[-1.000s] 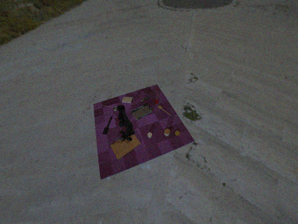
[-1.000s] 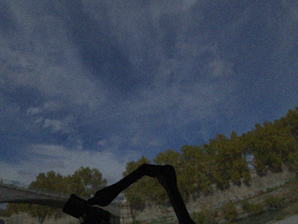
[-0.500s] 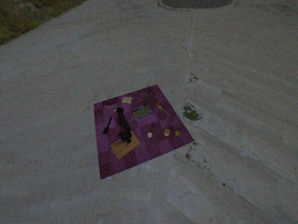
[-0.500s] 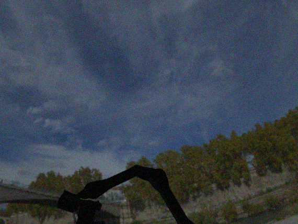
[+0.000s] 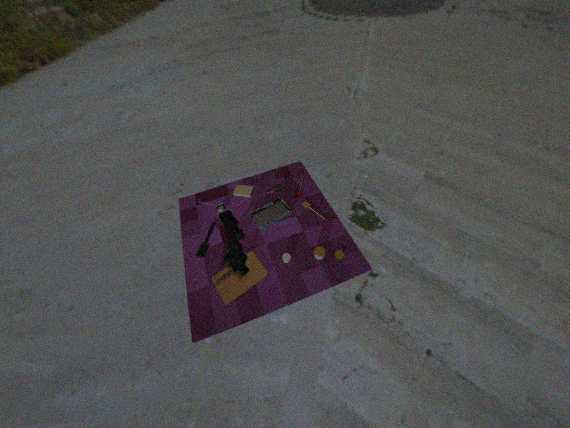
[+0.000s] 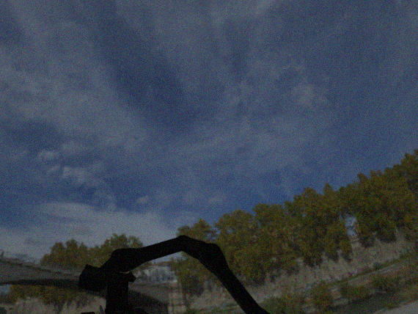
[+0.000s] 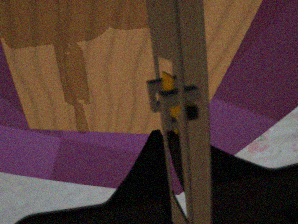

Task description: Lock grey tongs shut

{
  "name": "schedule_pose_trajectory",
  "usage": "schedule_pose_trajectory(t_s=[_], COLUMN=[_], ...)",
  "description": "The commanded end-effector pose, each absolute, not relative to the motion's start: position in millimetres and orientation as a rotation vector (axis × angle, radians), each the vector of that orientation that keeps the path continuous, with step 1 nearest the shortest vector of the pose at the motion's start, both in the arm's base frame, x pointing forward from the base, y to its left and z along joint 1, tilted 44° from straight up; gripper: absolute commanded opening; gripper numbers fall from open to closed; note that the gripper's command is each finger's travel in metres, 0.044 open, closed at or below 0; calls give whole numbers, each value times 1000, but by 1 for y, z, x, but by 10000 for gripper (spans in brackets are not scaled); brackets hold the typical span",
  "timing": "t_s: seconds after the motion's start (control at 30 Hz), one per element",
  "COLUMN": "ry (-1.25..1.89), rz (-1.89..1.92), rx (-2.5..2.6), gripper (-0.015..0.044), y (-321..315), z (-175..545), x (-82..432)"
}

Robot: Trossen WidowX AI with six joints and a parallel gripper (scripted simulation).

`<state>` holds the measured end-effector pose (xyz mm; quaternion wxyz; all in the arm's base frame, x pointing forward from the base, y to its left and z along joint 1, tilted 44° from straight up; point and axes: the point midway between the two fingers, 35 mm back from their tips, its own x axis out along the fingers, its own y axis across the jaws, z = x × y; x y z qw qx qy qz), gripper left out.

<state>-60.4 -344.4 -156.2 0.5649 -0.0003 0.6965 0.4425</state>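
Note:
My gripper (image 5: 242,271) (image 7: 163,136) is shut on the grey tongs (image 7: 194,45). It is over the wooden board (image 5: 230,294) (image 7: 115,75). In the wrist view the tongs run from the top edge to the bottom edge between my fingertips, their arms close together with a narrow gap and yellow parts in it. Their ends are cut off there, and I cannot tell whether they are locked or touch the board. The roasting tin (image 5: 272,215) stands farther back without the tongs. In the exterior view only the dark arm shows, its fingertips not visible.
A black spatula (image 5: 202,249) lies left of the arm. A cream block (image 5: 243,190) and a red utensil (image 5: 299,193) are at the back. A wooden utensil (image 5: 317,212) lies right of the tin. A white round item (image 5: 286,257) and an orange-topped one (image 5: 319,251) stand right of the board.

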Motion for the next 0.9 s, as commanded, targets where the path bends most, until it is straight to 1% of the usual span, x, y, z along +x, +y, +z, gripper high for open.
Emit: schedule_pose_trajectory(t_s=[0.0, 0.53, 0.87], ry=[1563, 1275, 1263], rz=[1010, 903, 898], rx=[31, 179, 184], gripper=[-150, -150, -150], y=[-349, -347, -347], z=[-152, -134, -133], x=[-62, -68, -68])
